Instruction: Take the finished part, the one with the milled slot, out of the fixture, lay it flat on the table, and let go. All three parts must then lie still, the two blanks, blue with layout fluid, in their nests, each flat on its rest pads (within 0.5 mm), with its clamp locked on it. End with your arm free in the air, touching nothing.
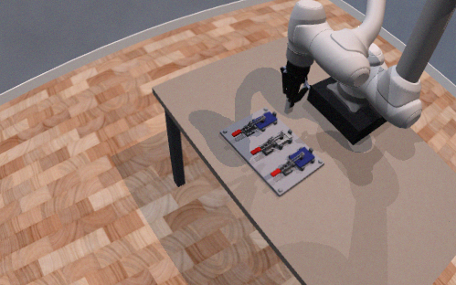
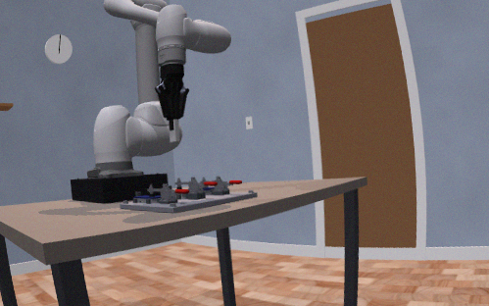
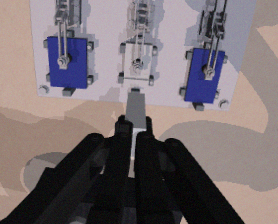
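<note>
A grey fixture plate point(image 1: 280, 186) point(image 2: 239, 195) point(image 3: 109, 3) lies on the table and holds three parts in a row, each under a toggle clamp with a red handle point(image 1: 255, 151). The middle part point(image 1: 284, 137) point(image 3: 137, 63) is bare grey metal. The two outer parts are blue blanks point(image 1: 266, 121) point(image 1: 303, 157) point(image 3: 66, 59) point(image 3: 204, 76). My gripper point(image 1: 290, 107) point(image 2: 172, 136) point(image 3: 135, 105) is shut with nothing between its fingers. It hangs well above the table, just beyond the plate's edge on the parts' side, pointing down.
The robot's black base point(image 1: 344, 114) point(image 2: 115, 186) stands on the table point(image 1: 340, 219) point(image 2: 71, 221) behind the plate. The table's front edge runs close along the plate's handle side. A door and a wall clock show in the exterior view.
</note>
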Action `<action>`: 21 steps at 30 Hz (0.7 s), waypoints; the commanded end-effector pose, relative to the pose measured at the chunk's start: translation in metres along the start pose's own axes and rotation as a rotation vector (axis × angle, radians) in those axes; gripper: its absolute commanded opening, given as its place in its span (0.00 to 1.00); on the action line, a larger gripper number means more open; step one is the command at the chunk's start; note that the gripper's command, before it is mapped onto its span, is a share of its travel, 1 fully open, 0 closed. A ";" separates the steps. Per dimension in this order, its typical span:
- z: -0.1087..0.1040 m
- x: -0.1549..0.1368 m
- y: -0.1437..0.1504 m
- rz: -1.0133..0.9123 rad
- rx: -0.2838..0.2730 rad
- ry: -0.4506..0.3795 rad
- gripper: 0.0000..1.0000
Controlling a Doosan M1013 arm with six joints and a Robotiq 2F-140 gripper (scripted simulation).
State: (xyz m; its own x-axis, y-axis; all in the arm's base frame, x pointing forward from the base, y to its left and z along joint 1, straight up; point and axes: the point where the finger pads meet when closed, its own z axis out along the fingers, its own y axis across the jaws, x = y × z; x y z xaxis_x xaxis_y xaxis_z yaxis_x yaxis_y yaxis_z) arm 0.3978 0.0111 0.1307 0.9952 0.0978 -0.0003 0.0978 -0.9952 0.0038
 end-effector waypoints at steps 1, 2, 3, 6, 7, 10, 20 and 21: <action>0.000 0.000 0.000 0.000 0.000 0.000 0.00; 0.000 0.000 0.000 0.000 0.000 0.000 0.00; 0.000 0.000 0.000 0.000 0.000 0.000 0.00; 0.000 0.000 0.000 0.000 0.000 0.000 0.00; 0.000 0.000 0.000 0.000 0.000 0.000 0.00; 0.000 0.000 0.000 0.000 0.000 0.000 0.00; 0.000 0.000 0.000 0.000 0.000 0.000 0.00; 0.000 0.000 0.000 0.000 0.000 0.000 0.58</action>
State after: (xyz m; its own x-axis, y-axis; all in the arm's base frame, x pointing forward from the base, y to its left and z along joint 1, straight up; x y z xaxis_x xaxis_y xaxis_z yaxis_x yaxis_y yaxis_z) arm 0.3978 0.0111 0.1307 0.9952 0.0978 -0.0003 0.0978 -0.9952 0.0038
